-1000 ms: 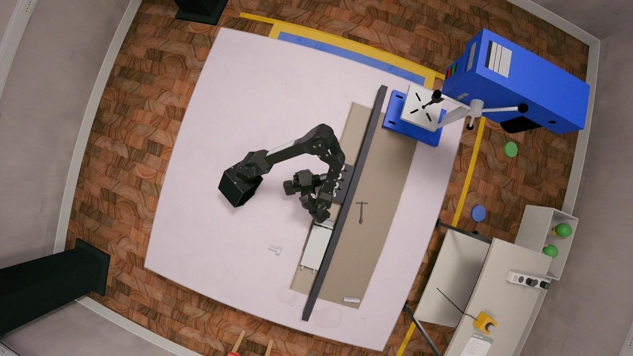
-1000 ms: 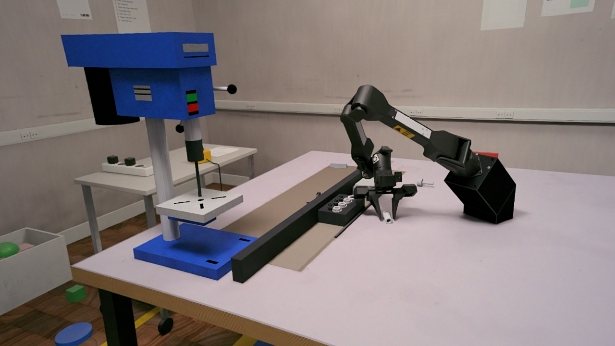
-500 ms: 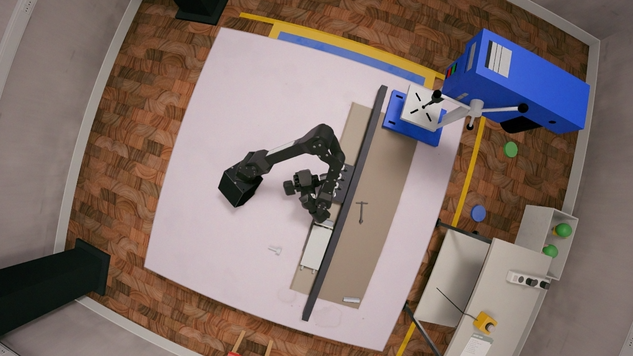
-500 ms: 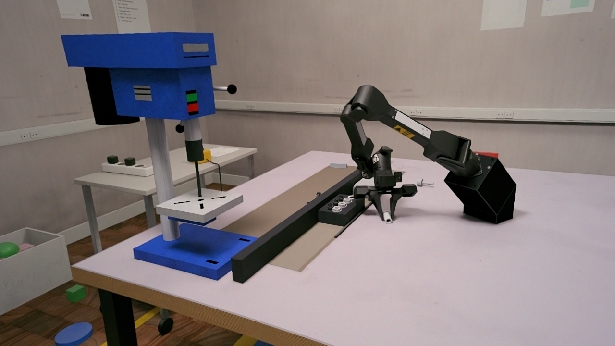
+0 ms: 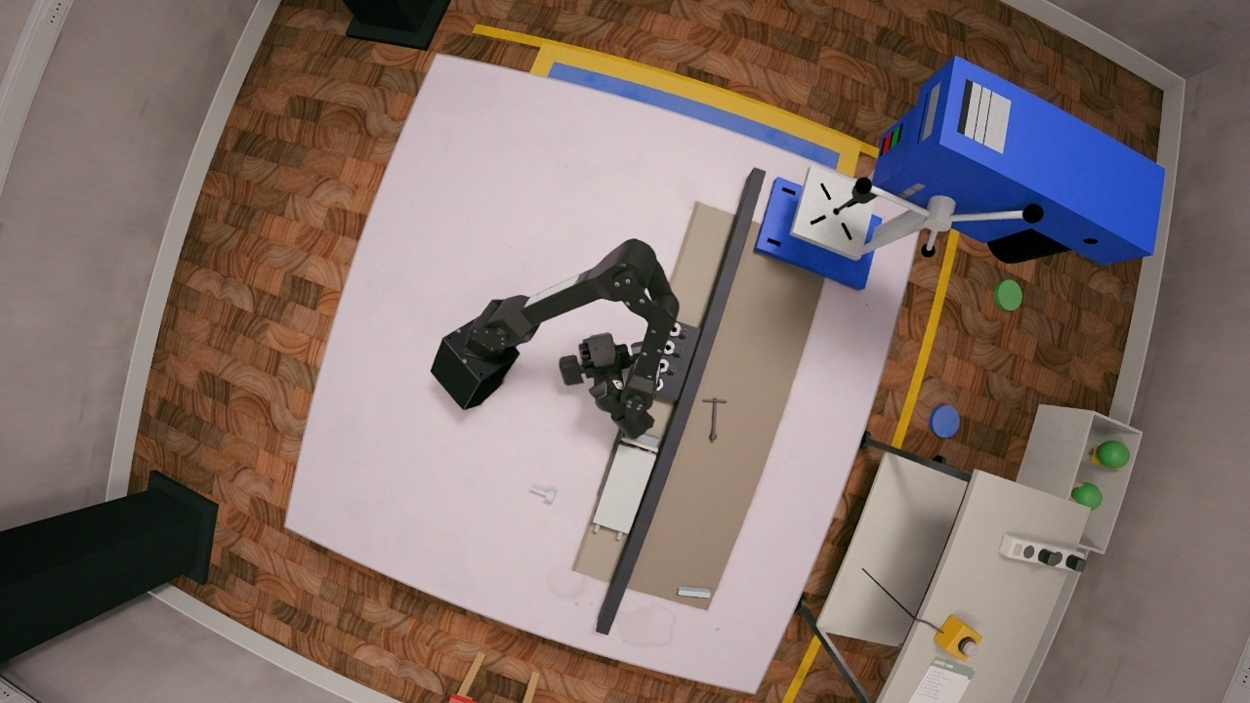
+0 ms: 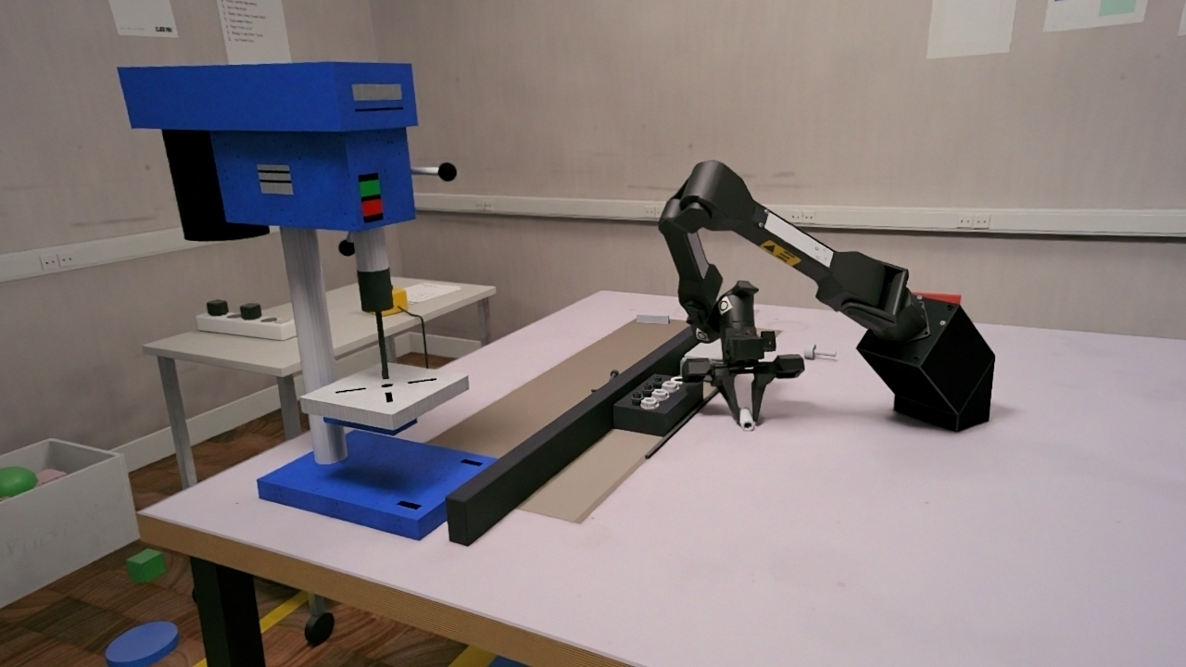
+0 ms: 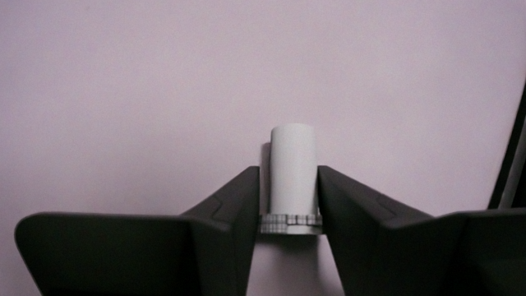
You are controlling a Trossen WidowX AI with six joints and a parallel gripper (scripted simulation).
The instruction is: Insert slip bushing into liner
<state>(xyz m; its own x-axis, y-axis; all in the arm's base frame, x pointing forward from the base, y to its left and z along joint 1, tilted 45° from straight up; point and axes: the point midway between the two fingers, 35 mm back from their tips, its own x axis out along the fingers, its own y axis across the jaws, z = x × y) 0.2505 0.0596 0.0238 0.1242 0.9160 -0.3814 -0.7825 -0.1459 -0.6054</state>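
Bushing (image 7: 292, 173), white with a seemingly knurled head, lies between pincer (image 7: 288, 197) fingers.
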